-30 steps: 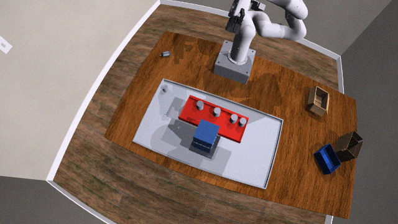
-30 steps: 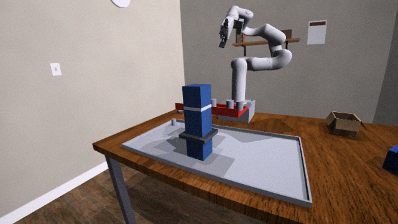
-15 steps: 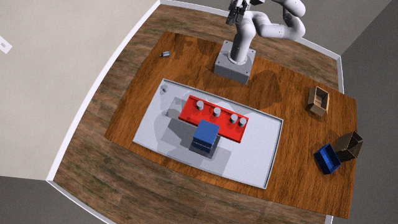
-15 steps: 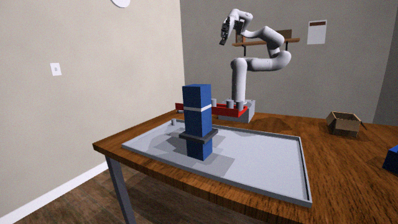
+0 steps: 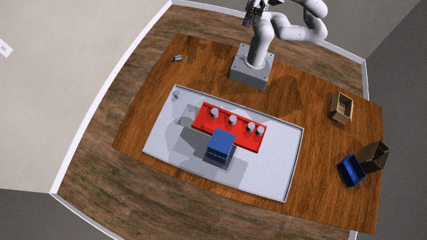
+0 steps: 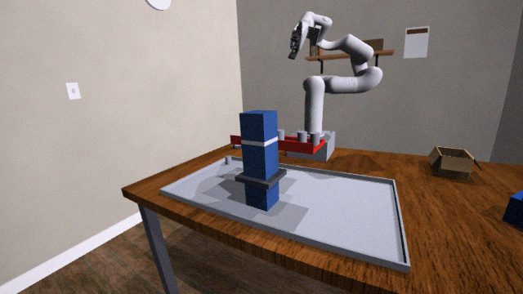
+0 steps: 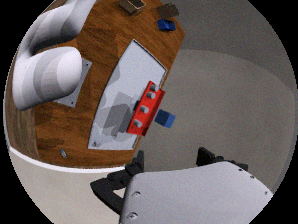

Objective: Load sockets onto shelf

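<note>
Four sockets [image 5: 232, 120] [image 6: 301, 136] [image 7: 144, 109] on shelf [image 5: 203, 119] [image 6: 295, 145] [image 7: 150, 116].

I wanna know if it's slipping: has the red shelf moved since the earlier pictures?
No, the shelf is still level with the white band.
</note>
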